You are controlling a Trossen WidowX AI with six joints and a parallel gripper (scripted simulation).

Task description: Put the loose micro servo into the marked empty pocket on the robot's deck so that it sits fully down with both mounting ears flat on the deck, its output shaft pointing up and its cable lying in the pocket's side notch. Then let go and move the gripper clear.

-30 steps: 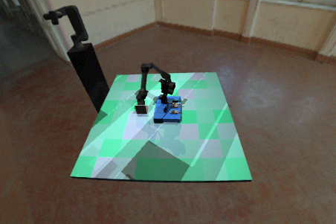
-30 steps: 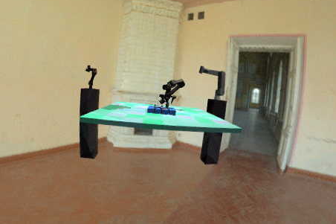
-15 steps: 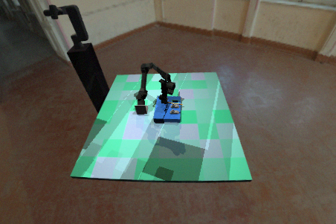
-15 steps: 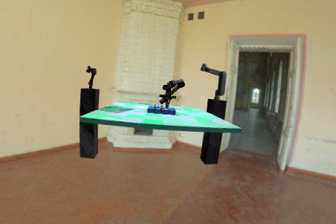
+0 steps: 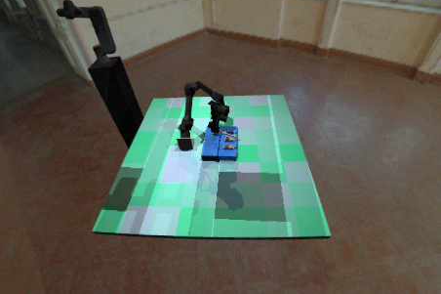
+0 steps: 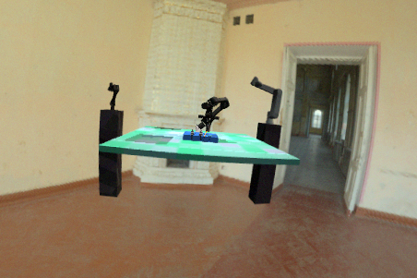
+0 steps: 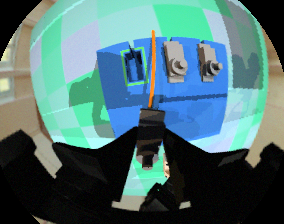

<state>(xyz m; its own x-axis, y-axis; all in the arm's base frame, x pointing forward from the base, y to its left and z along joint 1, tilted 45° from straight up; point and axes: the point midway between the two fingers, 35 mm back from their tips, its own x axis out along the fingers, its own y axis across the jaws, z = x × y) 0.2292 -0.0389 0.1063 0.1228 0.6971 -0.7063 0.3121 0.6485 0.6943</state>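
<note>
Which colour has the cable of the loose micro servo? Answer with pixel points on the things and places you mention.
The cable point(image 7: 153, 70) is orange; it shows best in the wrist view.

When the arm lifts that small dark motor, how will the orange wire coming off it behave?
The orange cable looks thin beside the micro servo, so it would probably flex if pushed sideways. Yet it juts out nearly straight over the blue deck, so it may be fairly stiff and swing along with the servo.

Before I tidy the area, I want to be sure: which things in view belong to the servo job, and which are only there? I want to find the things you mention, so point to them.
For the job:
- gripper point(image 7: 150, 129), shut on the loose servo point(image 7: 152, 118)
- orange cable point(image 7: 153, 70)
- marked pocket point(image 7: 134, 67)
- blue deck point(image 5: 211, 145) point(image 6: 213, 139) point(image 7: 193, 117)

Only there:
- two seated servos
- black pedestal point(image 5: 117, 96)
</note>
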